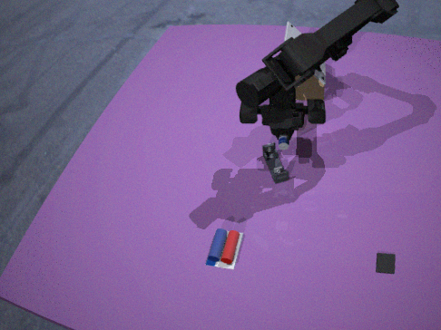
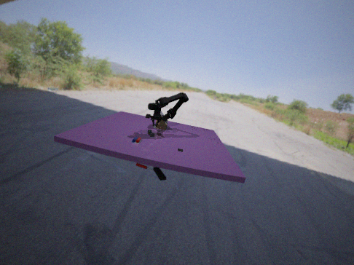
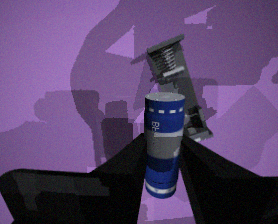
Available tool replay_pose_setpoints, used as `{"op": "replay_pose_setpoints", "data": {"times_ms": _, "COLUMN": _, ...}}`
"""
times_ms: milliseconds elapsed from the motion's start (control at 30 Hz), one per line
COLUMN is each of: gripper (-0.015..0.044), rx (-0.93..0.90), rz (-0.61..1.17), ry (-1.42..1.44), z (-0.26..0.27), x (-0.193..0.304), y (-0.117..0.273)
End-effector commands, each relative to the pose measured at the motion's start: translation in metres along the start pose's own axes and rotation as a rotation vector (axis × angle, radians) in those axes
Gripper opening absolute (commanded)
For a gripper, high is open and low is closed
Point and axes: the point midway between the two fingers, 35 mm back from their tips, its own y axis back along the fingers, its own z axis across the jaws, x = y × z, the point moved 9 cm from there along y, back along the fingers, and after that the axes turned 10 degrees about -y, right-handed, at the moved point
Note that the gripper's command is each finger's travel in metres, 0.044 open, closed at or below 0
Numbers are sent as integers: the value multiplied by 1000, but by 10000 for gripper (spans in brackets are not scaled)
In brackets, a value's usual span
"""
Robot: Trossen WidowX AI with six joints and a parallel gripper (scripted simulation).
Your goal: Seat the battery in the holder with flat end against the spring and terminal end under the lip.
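Note:
The gripper (image 3: pixel 164 141) is shut on the battery (image 1: pixel 283 142) (image 3: pixel 164 155), which is blue with a silver-grey band. The fingers press its sides at mid-length, and one flat silver end points away from the gripper in the wrist view. The dark grey holder (image 1: pixel 274 161) (image 2: pixel 151 132) (image 3: pixel 189 95) lies on the table beyond and to the right of the battery in the wrist view, slanted to it. Its coil spring (image 3: pixel 167 57) shows at the upper left end. The battery is outside the holder and appears raised above the table; it hides part of the holder's side. Which battery end is the terminal is unclear.
A blue cylinder (image 1: pixel 217 245) and a red cylinder (image 1: pixel 230 247) lie side by side on a white plate towards the front of the purple table (image 1: pixel 113 194) (image 2: pixel 98 137). A dark square (image 1: pixel 386 263) lies at the front right. A tan and white box (image 1: pixel 310 88) stands behind the arm.

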Motion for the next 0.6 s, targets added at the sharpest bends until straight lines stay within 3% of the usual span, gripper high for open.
{"op": "replay_pose_setpoints", "data": {"times_ms": 0, "gripper": 78, "rx": 4, "rz": 0, "ry": 172, "z": -8, "x": -12, "y": 3}}
{"op": "replay_pose_setpoints", "data": {"times_ms": 167, "gripper": 78, "rx": 1, "rz": 2, "ry": 374, "z": -18, "x": -24, "y": 5}}
{"op": "replay_pose_setpoints", "data": {"times_ms": 433, "gripper": 78, "rx": -2, "rz": 10, "ry": 376, "z": -18, "x": -25, "y": 5}}
{"op": "replay_pose_setpoints", "data": {"times_ms": 567, "gripper": 78, "rx": 28, "rz": 101, "ry": 371, "z": -15, "x": -30, "y": -11}}
